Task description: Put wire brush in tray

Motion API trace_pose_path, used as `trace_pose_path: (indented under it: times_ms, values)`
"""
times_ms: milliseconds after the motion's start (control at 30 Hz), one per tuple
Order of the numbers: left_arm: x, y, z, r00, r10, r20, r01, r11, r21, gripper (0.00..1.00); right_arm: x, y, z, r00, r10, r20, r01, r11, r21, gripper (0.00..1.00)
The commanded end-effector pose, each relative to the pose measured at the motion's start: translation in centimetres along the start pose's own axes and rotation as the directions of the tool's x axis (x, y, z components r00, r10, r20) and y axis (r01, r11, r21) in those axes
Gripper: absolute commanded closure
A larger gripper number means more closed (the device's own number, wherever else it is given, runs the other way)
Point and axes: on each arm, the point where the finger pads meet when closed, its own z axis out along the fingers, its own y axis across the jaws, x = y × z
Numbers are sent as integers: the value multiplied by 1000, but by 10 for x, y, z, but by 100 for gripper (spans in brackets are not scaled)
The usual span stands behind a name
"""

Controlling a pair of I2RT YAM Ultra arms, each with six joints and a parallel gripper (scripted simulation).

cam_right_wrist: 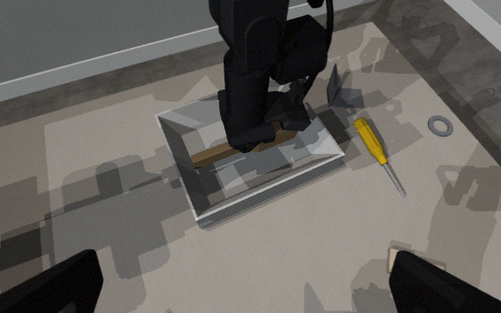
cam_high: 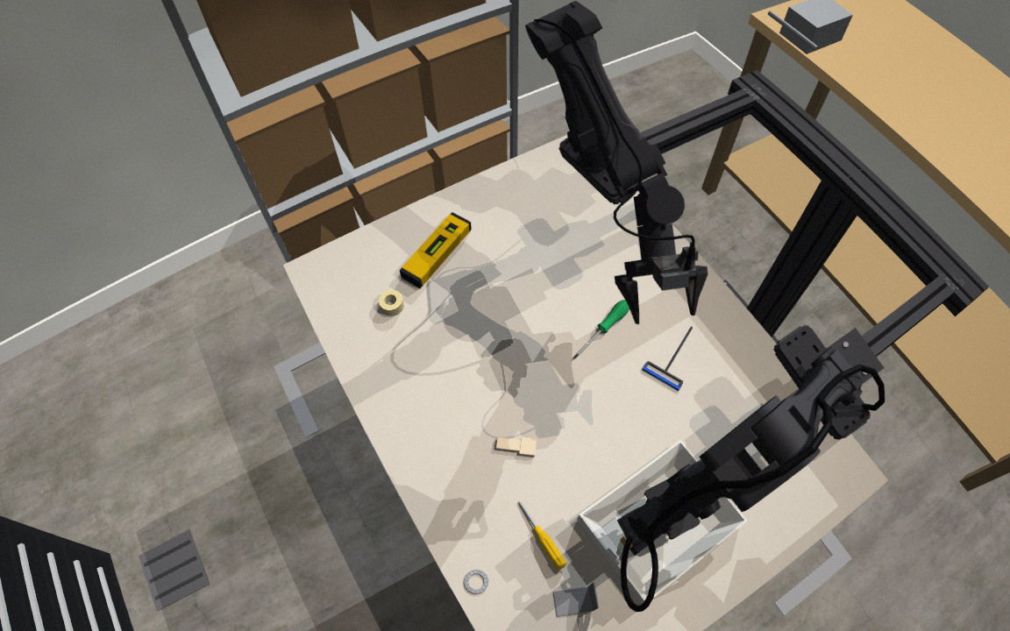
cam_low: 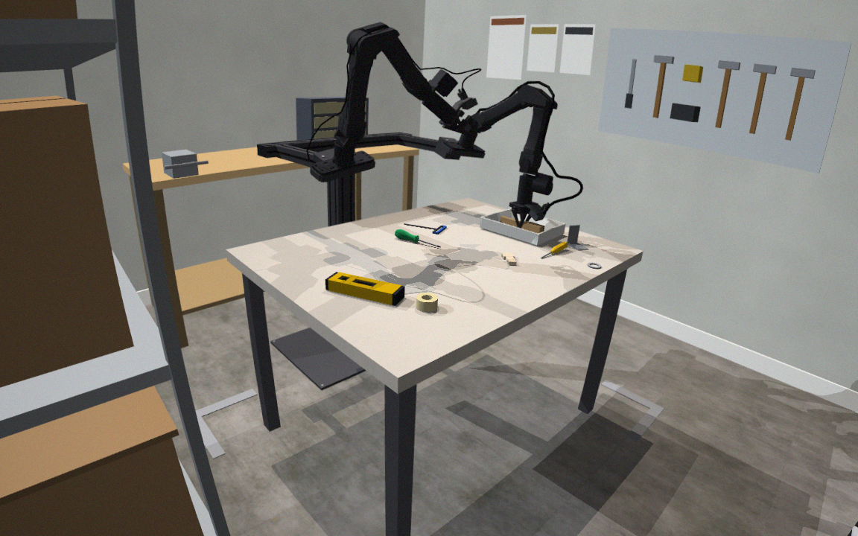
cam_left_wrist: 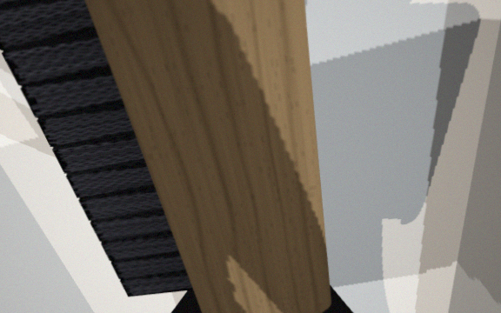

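Wire brush point(cam_low: 533, 226) point(cam_left_wrist: 242, 152) point(cam_right_wrist: 211, 156) is gripped by the left gripper point(cam_high: 634, 527) point(cam_low: 520, 222) point(cam_left_wrist: 263, 305) point(cam_right_wrist: 244, 146) inside the tray point(cam_high: 628, 484) point(cam_low: 515, 233) point(cam_left_wrist: 377, 130) point(cam_right_wrist: 272, 187), the right gripper's point(cam_high: 664, 316) point(cam_low: 462, 123) point(cam_right_wrist: 247, 261) jaws wide apart.

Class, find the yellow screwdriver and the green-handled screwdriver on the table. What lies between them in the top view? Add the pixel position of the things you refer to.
In the top view, a small pale wooden piece point(cam_high: 526, 446) point(cam_low: 509, 259) lies on the table between the two, nearer the yellow one.

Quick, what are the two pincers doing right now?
Left pincer: closed on the wooden-handled wire brush, down in the tray.
Right pincer: wide open, holding nothing.
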Motion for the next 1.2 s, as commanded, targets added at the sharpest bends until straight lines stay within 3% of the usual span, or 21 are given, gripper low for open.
trace_pose_path:
  times_ms: [0, 333, 400, 567, 900, 967, 1167]
  values:
    - [-17, 3, 2, 999, -3, 44, 3, 1000, -1, 84, -7, 1, -2, 1000, 14, 19, -14, 1000, 5, 0]
    - [-17, 2, 2, 999, -2, 44, 2, 1000, -1, 84, -7, 1, -2, 1000, 14, 19, -14, 1000, 5, 0]
    - [-17, 2, 2, 999, -2, 44, 2, 1000, -1, 61, -7, 1, -2, 1000, 14, 19, -14, 1000, 5, 0]
    - [3, 2, -7, 1000, 11, 0, -11, 1000, -2, 60, -7, 1, -2, 1000, 14, 19, -14, 1000, 5, 0]
    - [5, -2, -24, 1000, 11, -1, -11, 1000, -5, 60, -7, 1, -2, 1000, 14, 19, -14, 1000, 5, 0]
    - [6, -4, -28, 1000, 10, -2, -10, 1000, -10, 38, -7, 1, -2, 1000, 14, 19, -14, 1000, 5, 0]
    - [8, -5, -59, 1000, 10, -1, -10, 1000, -11, 35, -7, 1, -2, 1000, 14, 19, -14, 1000, 5, 0]
